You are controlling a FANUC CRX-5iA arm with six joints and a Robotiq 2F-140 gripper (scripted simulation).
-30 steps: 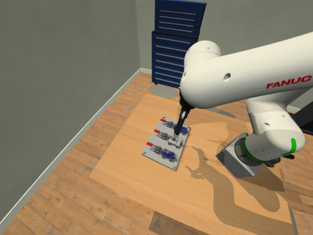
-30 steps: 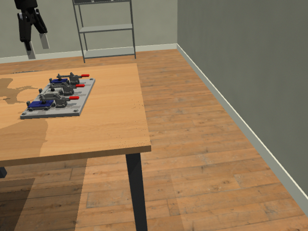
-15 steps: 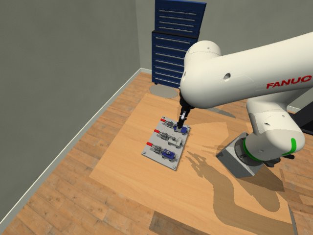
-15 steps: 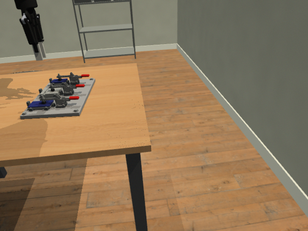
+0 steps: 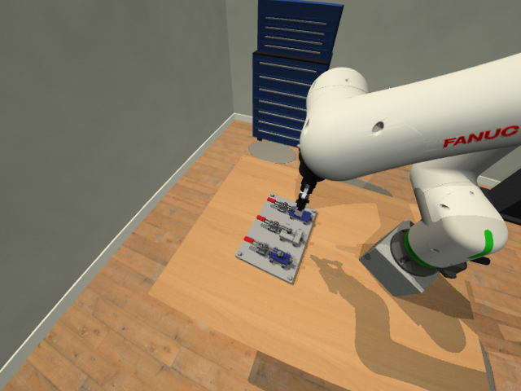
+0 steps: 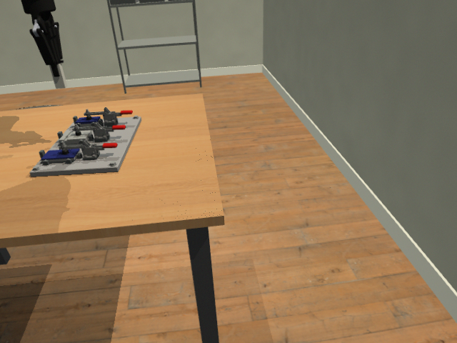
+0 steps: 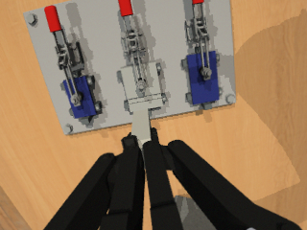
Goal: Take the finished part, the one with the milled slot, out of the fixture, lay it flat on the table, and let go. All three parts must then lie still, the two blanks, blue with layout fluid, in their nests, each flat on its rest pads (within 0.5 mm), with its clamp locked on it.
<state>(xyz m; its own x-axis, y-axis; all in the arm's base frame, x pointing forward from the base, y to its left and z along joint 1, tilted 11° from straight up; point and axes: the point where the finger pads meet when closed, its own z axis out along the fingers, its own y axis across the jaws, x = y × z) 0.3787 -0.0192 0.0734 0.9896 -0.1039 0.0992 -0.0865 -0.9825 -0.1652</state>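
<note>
The gripper (image 7: 143, 139) hangs well above the fixture (image 7: 106, 29) on the tabletop (image 6: 166, 147), its fingers pressed together with nothing between them. The finished part (image 7: 141, 88) sits in the middle nest under its clamp, with a blue blank (image 7: 79, 96) in the nest on either side. In the wrist view the fingertips overlap the part's near edge, though that seems only a matter of line of sight.

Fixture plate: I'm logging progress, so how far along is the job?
Done: nothing yet. The finished part sits in the middle nest under its clamp. In hand: the gripper, shut and empty, hangs above the plate. Left: free that clamp, lift the part out, lay it on the table, release. Both blue blanks lie clamped.
</note>
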